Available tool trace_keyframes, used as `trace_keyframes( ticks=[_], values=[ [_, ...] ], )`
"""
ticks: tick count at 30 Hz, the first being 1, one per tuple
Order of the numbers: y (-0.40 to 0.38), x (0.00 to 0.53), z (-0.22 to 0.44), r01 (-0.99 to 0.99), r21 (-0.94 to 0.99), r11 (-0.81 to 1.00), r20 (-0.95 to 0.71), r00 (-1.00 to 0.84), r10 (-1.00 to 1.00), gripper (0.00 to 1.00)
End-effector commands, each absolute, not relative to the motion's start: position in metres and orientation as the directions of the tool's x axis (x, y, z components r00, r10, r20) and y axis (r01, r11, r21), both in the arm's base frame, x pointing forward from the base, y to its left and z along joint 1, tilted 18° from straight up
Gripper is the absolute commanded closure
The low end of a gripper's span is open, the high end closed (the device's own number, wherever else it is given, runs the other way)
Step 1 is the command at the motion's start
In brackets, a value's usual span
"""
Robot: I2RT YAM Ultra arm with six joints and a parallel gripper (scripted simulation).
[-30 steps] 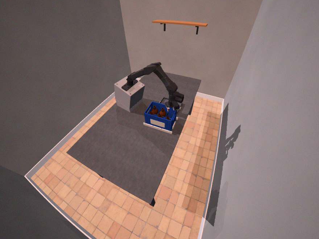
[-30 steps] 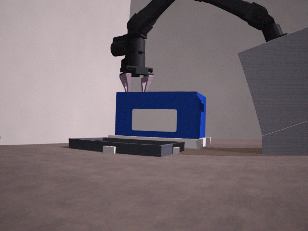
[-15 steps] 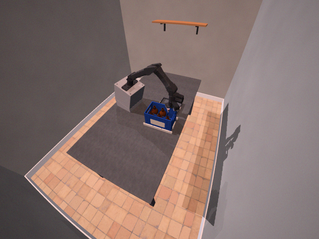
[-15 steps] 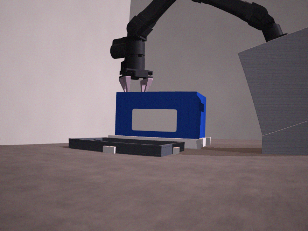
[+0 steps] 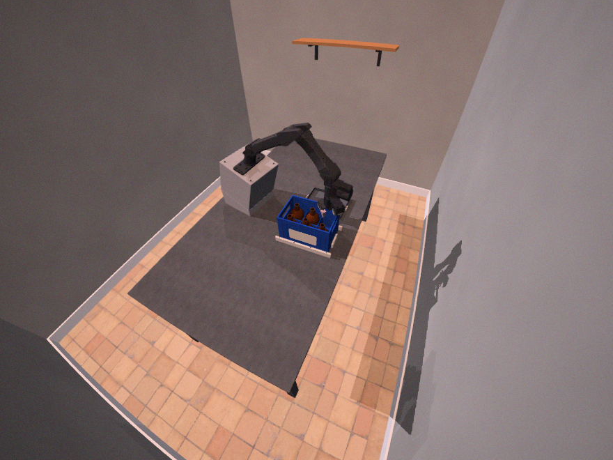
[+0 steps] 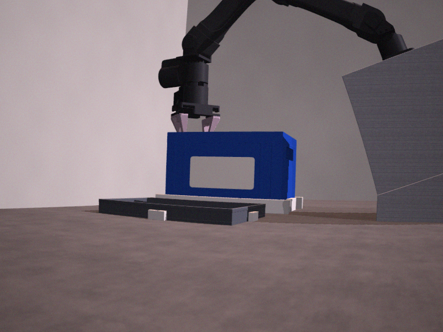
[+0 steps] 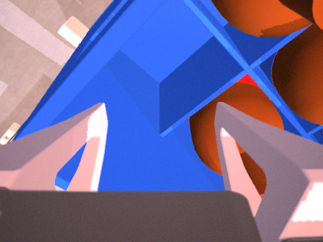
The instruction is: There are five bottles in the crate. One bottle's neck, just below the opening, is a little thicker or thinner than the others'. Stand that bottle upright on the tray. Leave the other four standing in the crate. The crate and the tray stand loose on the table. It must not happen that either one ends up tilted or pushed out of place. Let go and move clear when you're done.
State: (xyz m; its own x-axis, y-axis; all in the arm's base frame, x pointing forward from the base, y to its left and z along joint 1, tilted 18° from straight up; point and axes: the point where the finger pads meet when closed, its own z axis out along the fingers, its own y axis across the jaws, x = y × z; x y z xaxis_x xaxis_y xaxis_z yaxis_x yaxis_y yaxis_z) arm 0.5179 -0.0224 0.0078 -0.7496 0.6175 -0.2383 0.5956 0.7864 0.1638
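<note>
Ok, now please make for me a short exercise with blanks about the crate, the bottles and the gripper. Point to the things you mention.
The rectangular plastic-looking crate (image 5: 302, 236) (image 6: 221, 147) (image 7: 128, 70) is coloured ____. The brown round-bodied bottles (image 5: 312, 217) (image 7: 253, 11) inside it number ____. The black gripper with pink fingers (image 5: 329, 213) (image 6: 195, 130) is holding ____ between its fingers. On the dark shallow tray (image 6: 162, 213) stand ____ bottles.

Missing words: blue; five; nothing; no
</note>
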Motion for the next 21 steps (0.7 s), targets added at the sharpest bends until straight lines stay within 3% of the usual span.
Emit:
trace_keyframes(
  ticks=[1, 21],
  values=[
    [-0.026, 0.5326, 0.0262, 0.585, 0.193, 0.787, -0.293, -0.731, 0.616, 0.39],
    [-0.026, 0.5322, 0.0227, 0.586, 0.19, 0.787, -0.289, -0.733, 0.616, 0.39]
  ],
)
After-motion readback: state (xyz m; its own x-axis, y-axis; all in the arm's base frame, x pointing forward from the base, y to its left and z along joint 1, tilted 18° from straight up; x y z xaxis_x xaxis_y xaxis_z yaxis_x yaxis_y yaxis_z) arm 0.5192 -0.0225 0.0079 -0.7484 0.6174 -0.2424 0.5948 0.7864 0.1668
